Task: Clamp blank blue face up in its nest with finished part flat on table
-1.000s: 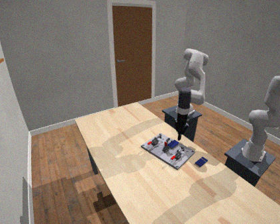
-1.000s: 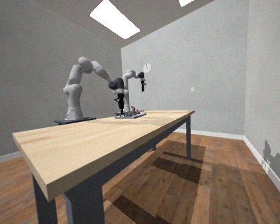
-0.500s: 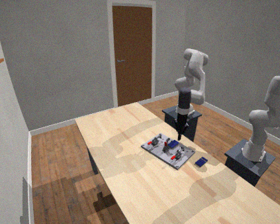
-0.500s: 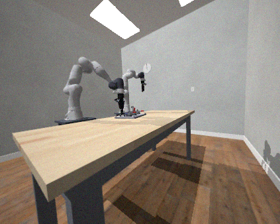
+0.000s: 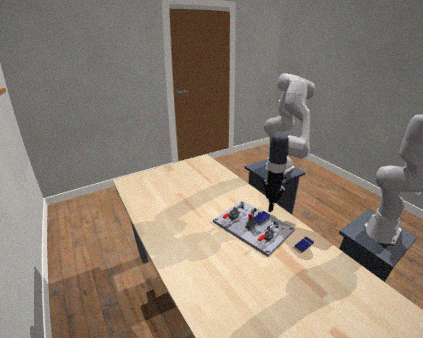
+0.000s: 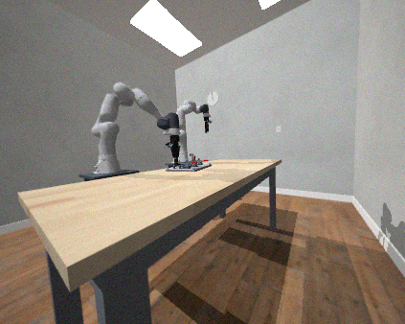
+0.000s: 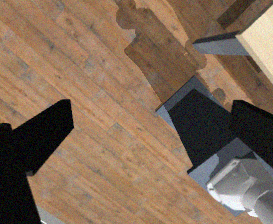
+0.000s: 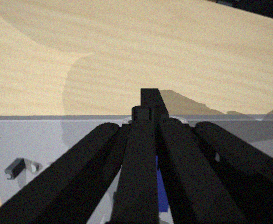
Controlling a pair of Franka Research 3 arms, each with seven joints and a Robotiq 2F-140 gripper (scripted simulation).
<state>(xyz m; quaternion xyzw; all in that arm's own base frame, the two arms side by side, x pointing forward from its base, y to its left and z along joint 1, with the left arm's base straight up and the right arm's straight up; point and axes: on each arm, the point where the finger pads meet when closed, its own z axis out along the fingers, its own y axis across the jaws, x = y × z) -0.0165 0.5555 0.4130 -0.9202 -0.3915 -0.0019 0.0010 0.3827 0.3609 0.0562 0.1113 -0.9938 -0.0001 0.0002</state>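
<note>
A grey fixture plate (image 5: 248, 238) (image 8: 37, 135) lies on the table with toggle clamps. A blue block (image 5: 261, 217) (image 8: 162, 196) sits on it beside the middle clamp; its seating cannot be told. That clamp's red handle (image 5: 250, 217) stands up. Two other red handles (image 5: 226, 216) (image 5: 261, 238) look low; their locking cannot be told. A dark blue part (image 5: 304, 244) with a light line across it lies flat on the table beside the plate. My right gripper (image 5: 271, 207) (image 6: 176, 165) (image 8: 149, 102) is shut and empty, low at the plate's edge near the block. My left gripper (image 6: 207, 131) (image 7: 150, 114) is open, raised away from the plate.
The wooden table (image 5: 186, 240) (image 6: 130, 206) carries the plate. The two arms stand on dark pedestals (image 5: 363, 250) (image 6: 108, 174) along one long side. The left wrist view shows floor, a pedestal and a table corner (image 7: 269, 45). The right gripper's fingers hide much of the plate in its wrist view.
</note>
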